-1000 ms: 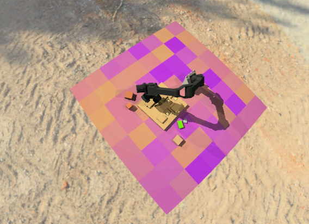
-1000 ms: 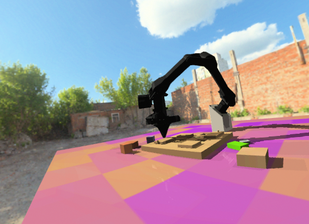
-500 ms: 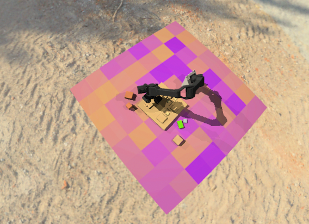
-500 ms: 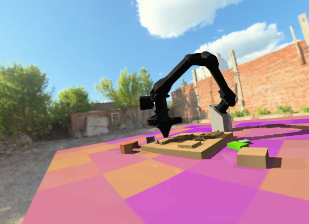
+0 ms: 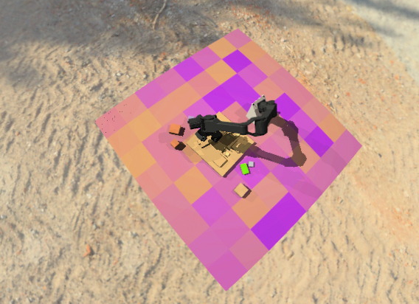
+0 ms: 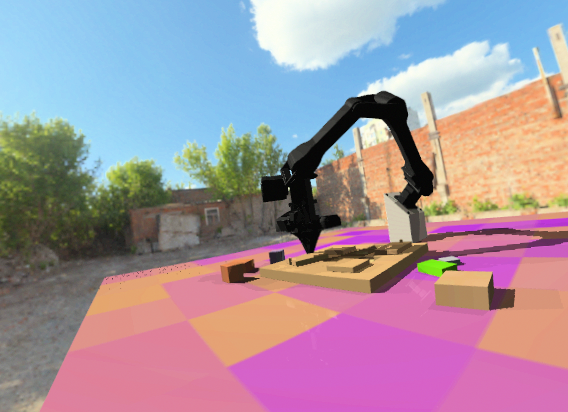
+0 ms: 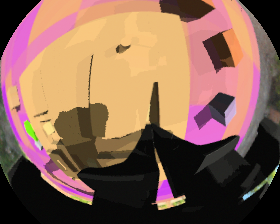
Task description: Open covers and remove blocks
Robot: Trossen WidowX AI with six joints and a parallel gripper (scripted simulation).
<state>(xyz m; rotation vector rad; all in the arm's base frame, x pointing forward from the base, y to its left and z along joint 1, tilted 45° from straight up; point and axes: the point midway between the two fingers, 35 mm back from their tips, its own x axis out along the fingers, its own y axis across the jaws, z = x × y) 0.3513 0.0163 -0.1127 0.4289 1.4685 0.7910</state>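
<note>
The tan puzzle board (image 5: 223,173) (image 6: 325,282) (image 7: 161,40) lies flat with low tan covers on top. One flat cover (image 5: 220,161) (image 6: 347,264) shows near its front corner; shadow and matching colour blur the others, and the arm hides part of the board in the top view. My gripper (image 6: 310,251) (image 7: 149,127) is shut and empty, pointing down, its tip low over the board's far-left part. Two orange blocks (image 5: 175,128) (image 5: 175,143) and a dark grey-blue block (image 6: 276,256) (image 7: 223,107) rest beside the board. A bright green block (image 5: 244,169) (image 6: 436,267) lies off its opposite side.
A small pale grey block (image 5: 251,164) (image 6: 451,260) lies by the green one. A larger tan block (image 5: 241,190) (image 6: 462,290) stands farther out. The arm's pale base (image 6: 401,221) stands behind the board. The table (image 5: 226,270) (image 6: 320,381) has a pink, orange and purple checkered top.
</note>
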